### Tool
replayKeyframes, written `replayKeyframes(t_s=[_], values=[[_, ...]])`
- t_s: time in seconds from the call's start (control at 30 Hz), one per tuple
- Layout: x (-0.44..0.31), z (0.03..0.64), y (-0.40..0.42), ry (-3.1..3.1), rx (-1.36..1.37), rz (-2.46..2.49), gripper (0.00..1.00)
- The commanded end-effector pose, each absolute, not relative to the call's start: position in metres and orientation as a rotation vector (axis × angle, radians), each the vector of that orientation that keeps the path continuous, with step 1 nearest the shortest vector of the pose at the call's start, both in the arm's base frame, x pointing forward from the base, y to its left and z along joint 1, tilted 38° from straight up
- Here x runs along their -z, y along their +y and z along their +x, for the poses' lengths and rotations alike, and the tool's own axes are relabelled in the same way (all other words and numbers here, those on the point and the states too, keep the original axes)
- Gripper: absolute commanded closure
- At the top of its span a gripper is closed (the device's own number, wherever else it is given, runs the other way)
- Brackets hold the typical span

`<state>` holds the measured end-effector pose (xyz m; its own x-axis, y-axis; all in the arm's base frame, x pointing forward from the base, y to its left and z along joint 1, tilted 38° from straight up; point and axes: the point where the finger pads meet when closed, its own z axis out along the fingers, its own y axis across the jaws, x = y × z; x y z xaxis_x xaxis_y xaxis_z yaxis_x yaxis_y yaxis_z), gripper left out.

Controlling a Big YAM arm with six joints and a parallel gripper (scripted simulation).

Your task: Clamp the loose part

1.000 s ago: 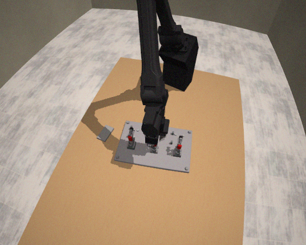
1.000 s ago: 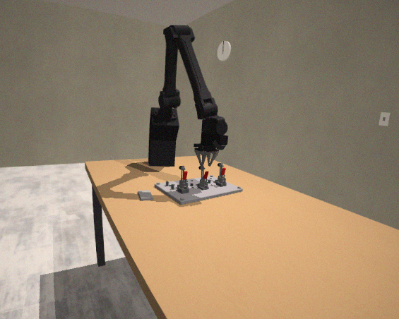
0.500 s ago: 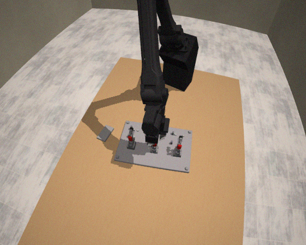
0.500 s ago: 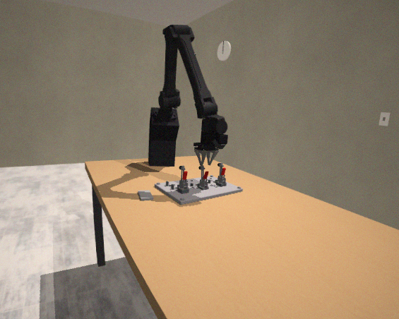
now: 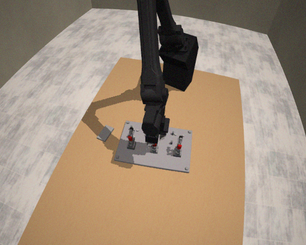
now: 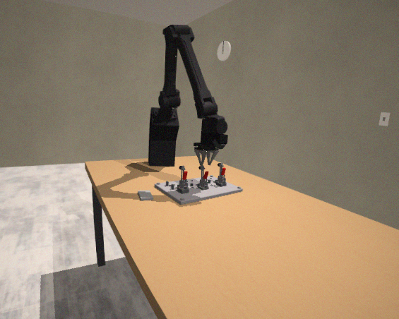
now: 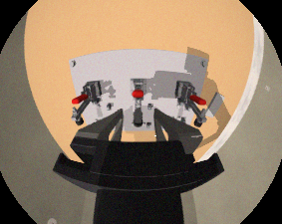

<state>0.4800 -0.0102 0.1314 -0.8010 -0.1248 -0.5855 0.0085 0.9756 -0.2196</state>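
Note:
The loose part (image 5: 105,133) (image 6: 145,195) (image 7: 215,105) is a small flat grey plate lying on the table beside the fixture (image 5: 163,163) (image 6: 212,195) (image 7: 116,64). The fixture has three clamps with red handles: one nearest the part (image 5: 130,138) (image 6: 185,175) (image 7: 197,100), a middle one (image 5: 154,145) (image 6: 205,175) (image 7: 138,94) and a far one (image 5: 179,147) (image 6: 223,171) (image 7: 80,100). All three bars stand raised. My gripper (image 6: 205,164) (image 7: 139,112) is partly open and empty, pointing down above the middle nest. The arm and fingers hide part of the pads, so their layouts are unclear.
The raised clamp arms stand up from the fixture on both sides of the fingers and below them. The black robot base (image 5: 177,68) (image 6: 162,141) stands behind the fixture. The table edge (image 6: 128,250) runs beyond the loose part.

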Motion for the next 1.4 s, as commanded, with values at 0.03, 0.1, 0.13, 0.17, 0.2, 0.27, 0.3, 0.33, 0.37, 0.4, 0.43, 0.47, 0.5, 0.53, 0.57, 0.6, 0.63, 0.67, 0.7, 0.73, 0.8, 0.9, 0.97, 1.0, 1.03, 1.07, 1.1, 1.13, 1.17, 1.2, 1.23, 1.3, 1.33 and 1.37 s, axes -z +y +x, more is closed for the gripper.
replayKeyframes(t_s=[0.03, 0.1, 0.13, 0.17, 0.2, 0.27, 0.3, 0.33, 0.37, 0.4, 0.43, 0.47, 0.5, 0.53, 0.57, 0.6, 0.63, 0.67, 0.7, 0.73, 0.8, 0.9, 0.97, 1.0, 1.03, 1.07, 1.1, 1.13, 1.17, 1.2, 1.23, 1.3, 1.33, 1.37], values=[[-0.129, 0.473, -0.010, 2.500, 0.279, -0.076, 0.55], [-0.133, 0.473, -0.009, 2.493, 0.278, -0.075, 0.55], [-0.137, 0.472, -0.008, 2.486, 0.276, -0.074, 0.55], [-0.138, 0.472, -0.006, 2.485, 0.274, -0.077, 0.55], [-0.140, 0.470, -0.004, 2.485, 0.273, -0.081, 0.55], [-0.145, 0.466, -0.003, 2.485, 0.273, -0.081, 0.55], [-0.149, 0.463, -0.002, 2.484, 0.274, -0.081, 0.55], [-0.153, 0.460, -0.001, 2.484, 0.274, -0.081, 0.55], [-0.157, 0.456, 0.000, 2.484, 0.274, -0.081, 0.55], [-0.162, 0.453, 0.001, 2.484, 0.274, -0.081, 0.55], [-0.162, 0.453, 0.001, 2.484, 0.274, -0.081, 0.55], [-0.162, 0.453, 0.001, 2.484, 0.274, -0.081, 0.55], [-0.167, 0.449, 0.002, 2.484, 0.274, -0.081, 0.55], [-0.175, 0.447, 0.004, 2.480, 0.273, -0.080, 0.55], [-0.184, 0.445, 0.005, 2.471, 0.271, -0.078, 0.55], [-0.194, 0.445, 0.006, 2.460, 0.270, -0.076, 0.55], [-0.205, 0.445, 0.008, 2.448, 0.267, -0.073, 0.55], [-0.211, 0.443, 0.009, 2.445, 0.267, -0.073, 0.55], [-0.215, 0.440, 0.009, 2.445, 0.266, -0.072, 0.55], [-0.218, 0.438, 0.010, 2.444, 0.266, -0.072, 0.55], [-0.221, 0.435, 0.011, 2.444, 0.266, -0.072, 0.55], [-0.208, 0.437, 0.005, 2.481, 0.277, -0.061, 0.55], [-0.208, 0.437, 0.005, 2.481, 0.276, -0.062, 0.55], [-0.208, 0.437, 0.005, 2.481, 0.276, -0.062, 0.55], [-0.208, 0.437, 0.005, 2.481, 0.276, -0.062, 0.55], [-0.208, 0.437, 0.005, 2.481, 0.278, -0.070, 0.55], [-0.208, 0.438, 0.005, 2.481, 0.279, -0.071, 0.55], [-0.208, 0.438, 0.005, 2.481, 0.278, -0.071, 0.55], [-0.208, 0.438, 0.006, 2.481, 0.278, -0.071, 0.55], [-0.208, 0.438, 0.006, 2.481, 0.278, -0.071, 0.55], [-0.208, 0.438, 0.006, 2.481, 0.278, -0.071, 0.55], [-0.209, 0.439, 0.006, 2.481, 0.278, -0.071, 0.55], [-0.209, 0.439, 0.006, 2.481, 0.278, -0.071, 0.55], [-0.209, 0.440, 0.007, 2.481, 0.277, -0.071, 0.55]])
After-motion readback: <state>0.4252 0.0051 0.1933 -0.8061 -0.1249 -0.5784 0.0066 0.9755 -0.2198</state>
